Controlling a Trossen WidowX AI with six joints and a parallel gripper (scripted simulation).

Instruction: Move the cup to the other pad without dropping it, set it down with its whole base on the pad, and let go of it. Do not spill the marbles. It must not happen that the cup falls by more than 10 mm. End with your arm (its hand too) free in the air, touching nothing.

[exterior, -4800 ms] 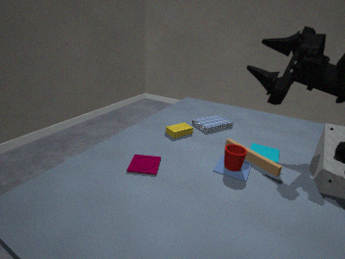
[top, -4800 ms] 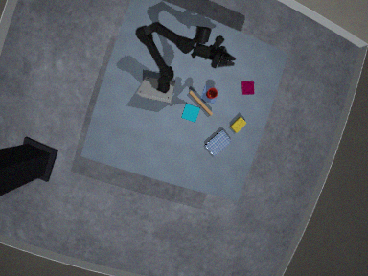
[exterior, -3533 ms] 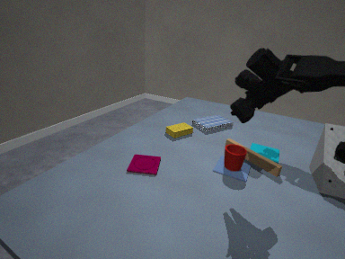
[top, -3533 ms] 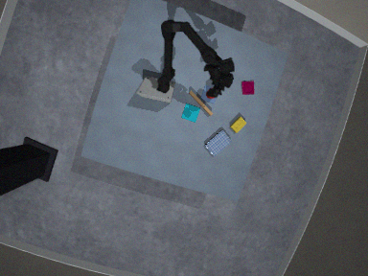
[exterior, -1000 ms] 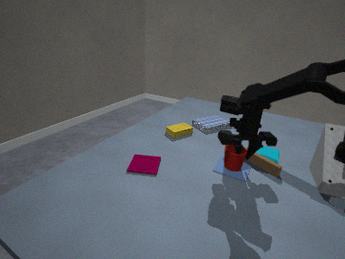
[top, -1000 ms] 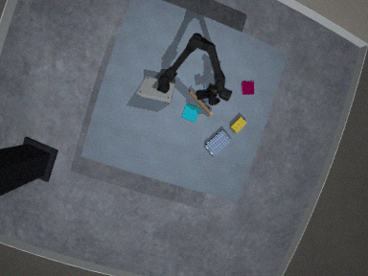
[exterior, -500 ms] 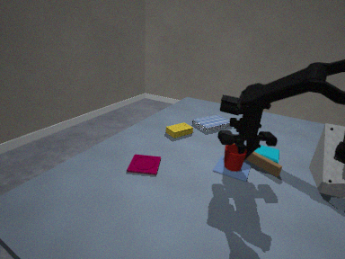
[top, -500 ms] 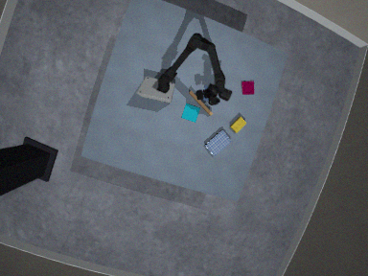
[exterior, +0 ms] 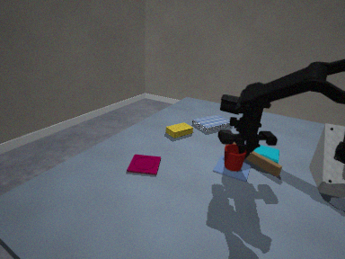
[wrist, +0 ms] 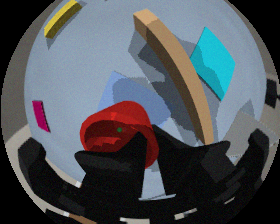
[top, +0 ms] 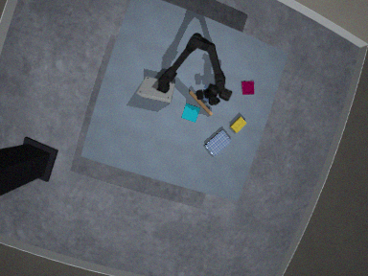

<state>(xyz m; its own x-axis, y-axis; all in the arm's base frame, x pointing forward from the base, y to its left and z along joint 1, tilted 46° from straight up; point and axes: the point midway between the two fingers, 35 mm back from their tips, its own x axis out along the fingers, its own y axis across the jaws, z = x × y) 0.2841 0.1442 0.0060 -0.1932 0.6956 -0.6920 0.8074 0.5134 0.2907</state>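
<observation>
- On the counter [exterior: 112, 207], the magenta pad [exterior: 144, 164] lies well to one side of the arm (the goal).
- Below the end effector [exterior: 243, 149], the red cup [exterior: 234, 157] stands upright on the blue pad [exterior: 231, 171].
- Fingers are clamped on its rim.

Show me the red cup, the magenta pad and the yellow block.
Red cup [exterior: 234, 158], exterior view, on its outer side wall.
Flat magenta square pad [exterior: 144, 164], exterior view, middle of its top face.
Yellow rectangular block [exterior: 179, 129], exterior view, on its top face.
</observation>
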